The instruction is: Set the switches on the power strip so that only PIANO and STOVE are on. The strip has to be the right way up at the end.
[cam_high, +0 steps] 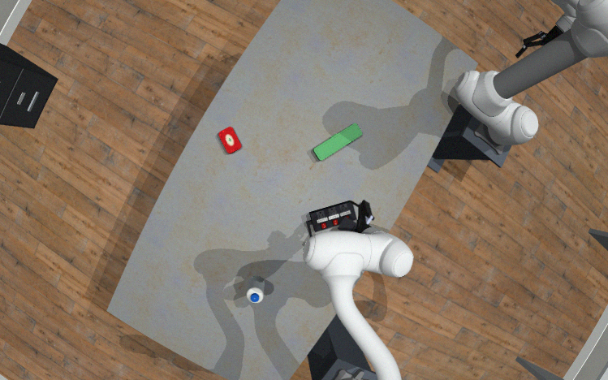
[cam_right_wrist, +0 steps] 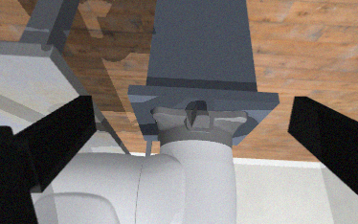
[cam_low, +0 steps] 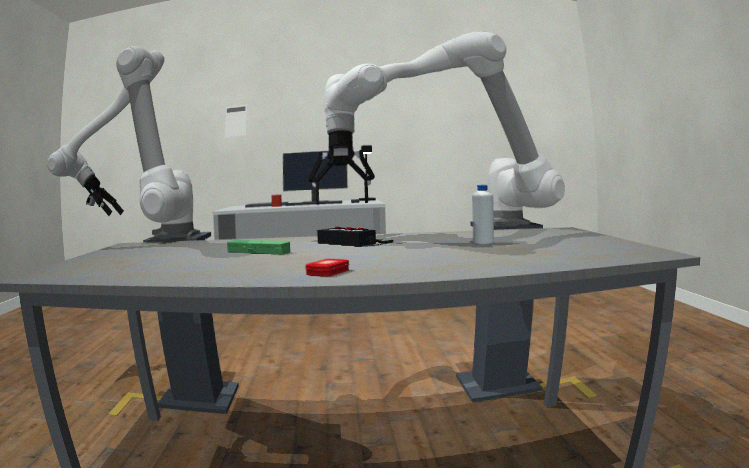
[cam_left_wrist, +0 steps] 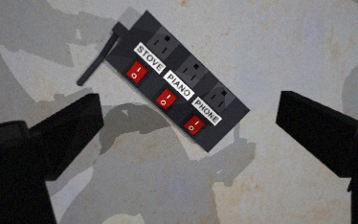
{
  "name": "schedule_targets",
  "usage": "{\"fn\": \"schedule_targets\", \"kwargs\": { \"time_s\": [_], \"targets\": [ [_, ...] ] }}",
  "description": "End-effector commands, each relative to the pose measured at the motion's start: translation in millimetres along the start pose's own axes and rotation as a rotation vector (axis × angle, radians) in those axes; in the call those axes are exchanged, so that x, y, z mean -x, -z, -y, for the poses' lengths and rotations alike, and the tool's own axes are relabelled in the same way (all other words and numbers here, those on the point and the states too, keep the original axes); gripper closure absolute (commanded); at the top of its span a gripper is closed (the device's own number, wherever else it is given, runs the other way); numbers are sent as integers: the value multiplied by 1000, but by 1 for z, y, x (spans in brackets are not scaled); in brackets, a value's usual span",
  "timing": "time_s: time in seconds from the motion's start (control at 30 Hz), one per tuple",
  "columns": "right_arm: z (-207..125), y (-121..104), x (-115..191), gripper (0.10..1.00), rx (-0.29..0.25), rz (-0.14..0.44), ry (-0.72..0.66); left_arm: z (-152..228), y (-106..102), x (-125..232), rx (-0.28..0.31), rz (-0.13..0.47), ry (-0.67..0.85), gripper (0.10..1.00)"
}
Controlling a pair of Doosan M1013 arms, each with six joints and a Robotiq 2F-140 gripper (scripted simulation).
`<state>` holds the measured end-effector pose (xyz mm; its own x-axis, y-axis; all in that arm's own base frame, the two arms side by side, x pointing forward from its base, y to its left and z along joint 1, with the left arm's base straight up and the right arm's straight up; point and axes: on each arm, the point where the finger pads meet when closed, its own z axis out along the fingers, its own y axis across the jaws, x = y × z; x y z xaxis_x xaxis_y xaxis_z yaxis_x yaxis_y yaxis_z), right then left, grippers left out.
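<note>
Power strip (cam_high: 319, 216) (cam_low: 346, 237) (cam_left_wrist: 180, 85), one, black, switches upward, on the worktop (cam_high: 258, 188) (cam_low: 452, 267) (cam_right_wrist: 9, 77). Left fingers (cam_high: 366, 210) (cam_low: 369, 172): wide, above it. Right fingers (cam_high: 535, 38) (cam_low: 113, 204): wide, beyond the worktop's edge.
</note>
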<state>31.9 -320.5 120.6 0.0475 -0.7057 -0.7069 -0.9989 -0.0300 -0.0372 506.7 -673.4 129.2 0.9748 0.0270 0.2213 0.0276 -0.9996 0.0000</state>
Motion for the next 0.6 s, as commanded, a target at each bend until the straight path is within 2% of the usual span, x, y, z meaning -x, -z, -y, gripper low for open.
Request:
{"fn": "schedule_targets", "kwargs": {
  "time_s": [0.0,0.33,0.4,0.5,0.57],
  "targets": [
    [0,1,0,98,0,-1,0,0,1,-1,1,-1,0,98],
    [0,1,0,98,0,-1,0,0,1,-1,1,1,0,98],
    [0,1,0,98,0,-1,0,4,9,-9,-7,43,5,98],
    [0,1,0,98,0,-1,0,14,34,-31,-5,174,3,98],
    [0,1,0,98,0,-1,0,14,34,-31,-5,174,3,98]
  ]
}}
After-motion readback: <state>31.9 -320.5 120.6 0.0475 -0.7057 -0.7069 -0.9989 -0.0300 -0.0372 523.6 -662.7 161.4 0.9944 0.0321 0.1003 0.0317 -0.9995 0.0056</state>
